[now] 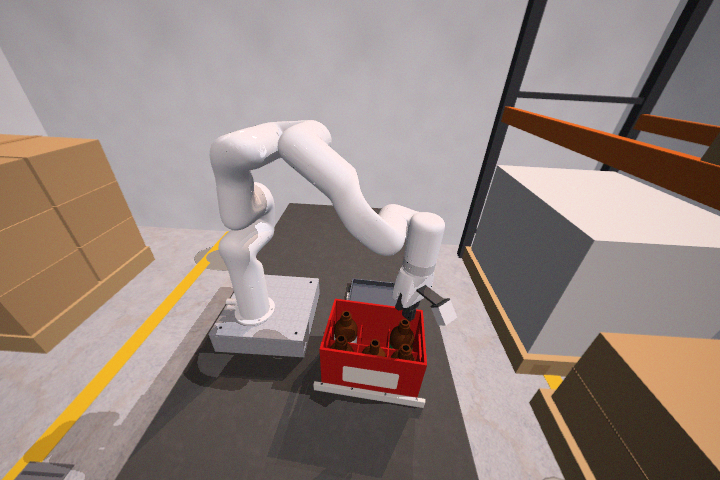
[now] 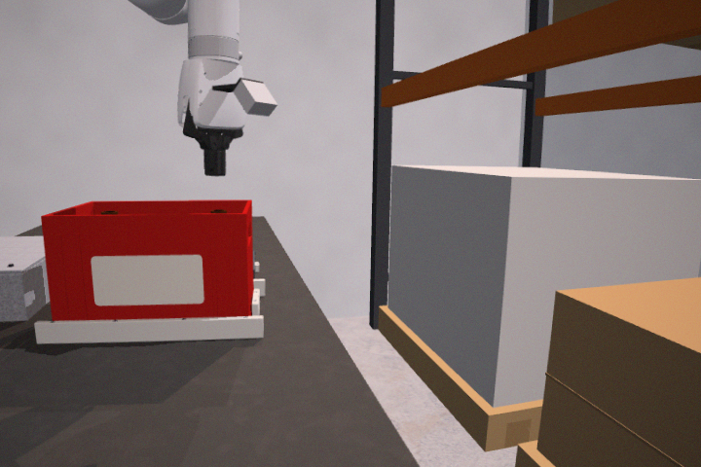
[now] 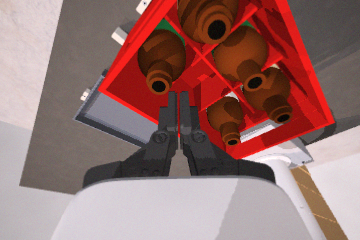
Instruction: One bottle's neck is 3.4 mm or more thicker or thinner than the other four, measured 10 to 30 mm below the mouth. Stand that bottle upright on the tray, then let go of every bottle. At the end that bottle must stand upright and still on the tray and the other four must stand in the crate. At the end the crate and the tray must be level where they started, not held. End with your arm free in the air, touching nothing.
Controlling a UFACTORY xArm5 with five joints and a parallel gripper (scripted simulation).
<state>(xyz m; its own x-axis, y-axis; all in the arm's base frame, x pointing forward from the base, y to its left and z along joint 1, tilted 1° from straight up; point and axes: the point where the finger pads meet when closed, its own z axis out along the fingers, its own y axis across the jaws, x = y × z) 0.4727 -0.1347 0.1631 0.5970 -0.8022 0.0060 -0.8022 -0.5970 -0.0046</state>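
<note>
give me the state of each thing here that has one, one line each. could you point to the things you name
gripper [image 1: 409, 314] [image 2: 214, 175] [image 3: 178, 104]: shut, empty, above the crate
crate [image 1: 372, 370] [image 2: 147, 233] [image 3: 310, 87]: upright, level, holding five bottles
bottles [image 1: 345, 328] [image 3: 161, 55]: standing in the crate
tray [image 1: 372, 290] [image 3: 119, 116]: level, no bottle visible on it

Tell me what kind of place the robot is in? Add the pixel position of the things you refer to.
Probably a warehouse: there's a tall rack with orange beams [image 1: 599, 141] [image 2: 489, 60], stacked brown boxes [image 1: 38, 209], and a yellow line [image 1: 128, 345] on the floor.

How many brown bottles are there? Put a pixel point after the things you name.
5, all in the red crate [image 1: 372, 370] [image 2: 147, 233] [image 3: 315, 107]: two in the row nearer the tray [image 1: 372, 290] [image 3: 119, 114], three in the other row. The one empty-looking cell is the middle one nearer the tray.
</note>
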